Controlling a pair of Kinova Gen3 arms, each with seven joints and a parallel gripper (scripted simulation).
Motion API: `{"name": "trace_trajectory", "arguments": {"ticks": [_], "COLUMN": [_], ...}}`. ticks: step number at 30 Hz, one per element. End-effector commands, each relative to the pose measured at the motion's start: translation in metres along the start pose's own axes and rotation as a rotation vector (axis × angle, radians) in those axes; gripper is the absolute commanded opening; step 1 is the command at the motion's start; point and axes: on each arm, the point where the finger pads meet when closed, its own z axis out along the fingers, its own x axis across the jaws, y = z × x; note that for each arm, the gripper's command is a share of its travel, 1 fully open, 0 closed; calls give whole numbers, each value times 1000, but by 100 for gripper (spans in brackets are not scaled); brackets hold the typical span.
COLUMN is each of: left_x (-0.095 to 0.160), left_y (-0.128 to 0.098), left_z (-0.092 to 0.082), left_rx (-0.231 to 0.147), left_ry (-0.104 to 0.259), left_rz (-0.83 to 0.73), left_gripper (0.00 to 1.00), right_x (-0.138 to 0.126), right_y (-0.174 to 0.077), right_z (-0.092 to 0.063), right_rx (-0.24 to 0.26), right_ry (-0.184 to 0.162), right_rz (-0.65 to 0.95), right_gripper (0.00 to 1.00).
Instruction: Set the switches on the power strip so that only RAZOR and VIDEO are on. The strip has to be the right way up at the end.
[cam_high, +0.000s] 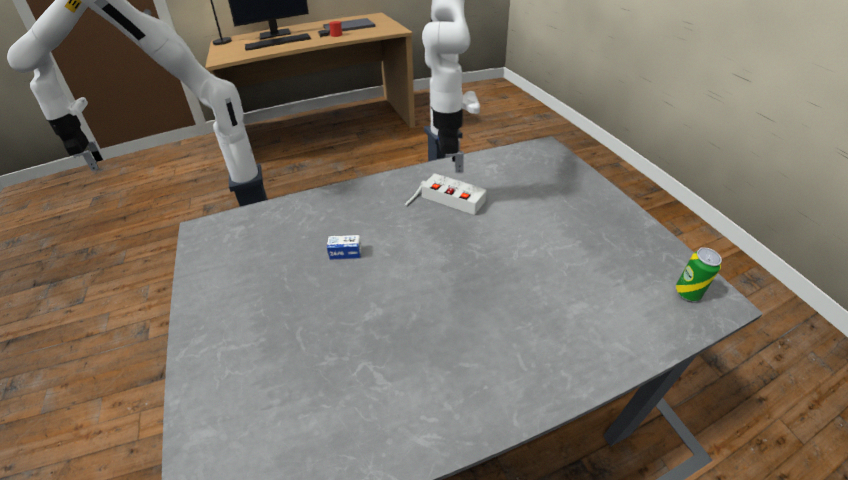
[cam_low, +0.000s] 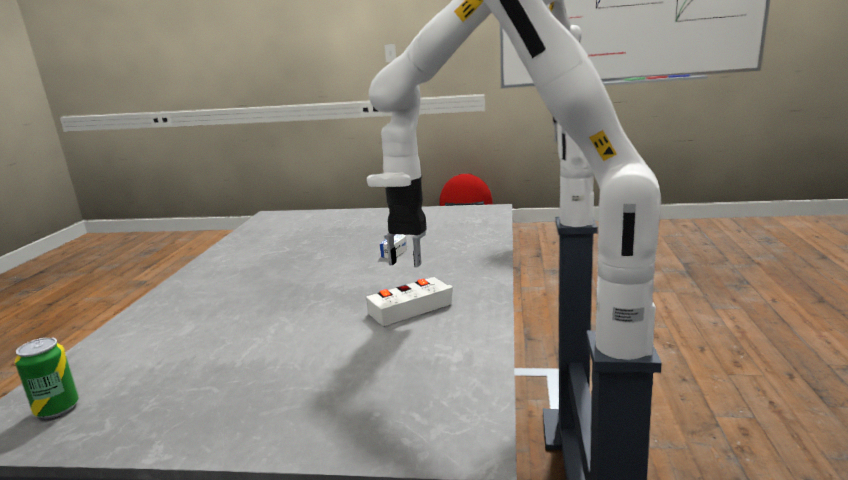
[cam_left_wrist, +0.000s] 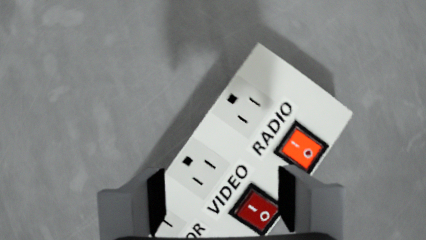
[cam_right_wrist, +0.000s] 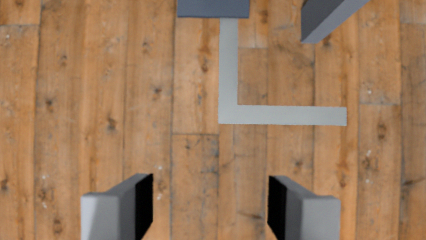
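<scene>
Left hand: the grey two-fingered left hand (cam_high: 457, 162) (cam_low: 404, 255) (cam_left_wrist: 221, 191) is spread fully open, fingers pointing down, holding nothing.
Right hand: the grey two-fingered right hand (cam_high: 91, 159) (cam_right_wrist: 210, 199) is wide open and grasps nothing, above the wooden plank floor (cam_high: 89, 309) (cam_low: 743, 356) (cam_right_wrist: 100, 125).
Power strip: the white, box-shaped power strip (cam_high: 452, 199) (cam_low: 410, 306) (cam_left_wrist: 272, 95) lies switches up, below the left hand.
Switches: the RADIO rocker (cam_left_wrist: 301, 148) glows orange; the VIDEO rocker (cam_left_wrist: 256, 210) is dark red; the third, at the other end, glows orange.
Worktop: a grey, marbled slab (cam_high: 416, 356) (cam_low: 238, 333).
Box: a small blue-and-white carton (cam_high: 343, 247) (cam_low: 392, 247) lies beyond the strip from the left hand in the exterior view.
Can: a green-and-yellow metal can (cam_high: 698, 276) (cam_low: 47, 380) stands well apart from both hands.
Writing: "RADIO", "VIDEO" and a partly cut-off "OR" are readable on the strip.
</scene>
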Motion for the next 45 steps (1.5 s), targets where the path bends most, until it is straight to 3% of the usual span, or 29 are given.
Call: {"name": "trace_trajectory", "arguments": {"ticks": [1,17,29,42,43,45], "left_x": [2,10,12,13,13,13], "left_y": [1,12,16,17,17,17], "left_z": [1,8,9,9,9,9], "left_rx": [-9,-16,-17,-18,-18,-18], "left_ry": [4,22,29,30,30,30], "left_rz": [94,496,612,635,635,635], "left_gripper": [100,100,100,100,0,0], "right_x": [0,0,0,0,0,0], "right_y": [0,0,0,0,0,0], "right_z": [-1,-1,-1,-1,-1,-1], "right_rx": [-2,-2,-2,-2,-2,-2], "right_ry": [0,0,0,0,0,0], "right_rz": [0,0,0,0,0,0], "right_gripper": [100,100,100,100,100,100]}}
